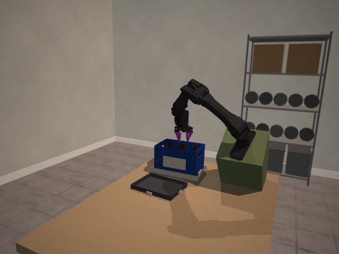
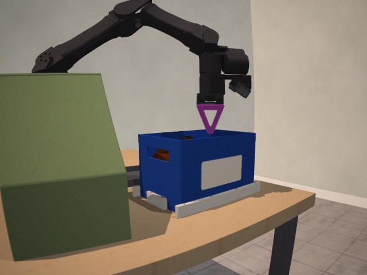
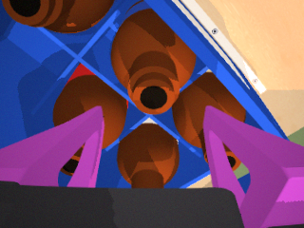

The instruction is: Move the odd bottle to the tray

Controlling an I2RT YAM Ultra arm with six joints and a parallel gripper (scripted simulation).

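The blue crate (image 1: 197, 163) (image 2: 183, 165) (image 3: 19, 89) stands on the table and holds several brown bottles, all upright in its cells. In the wrist view one bottle (image 3: 152, 64) is just ahead of the fingers, and another bottle (image 3: 148, 152) lies below and between them. My gripper (image 1: 183, 141) (image 2: 210, 131) (image 3: 153, 115) is open and empty. It points straight down with its purple fingertips at the crate's top rim. The dark tray (image 1: 150, 191) lies empty in front of the crate.
The arm's green base block (image 1: 243, 164) (image 2: 59, 148) stands beside the crate. Grey stop strips (image 1: 172, 173) (image 2: 216, 199) line the crate's foot. A metal shelf (image 1: 287, 106) stands behind the table. The table edge is close to the crate in the exterior view.
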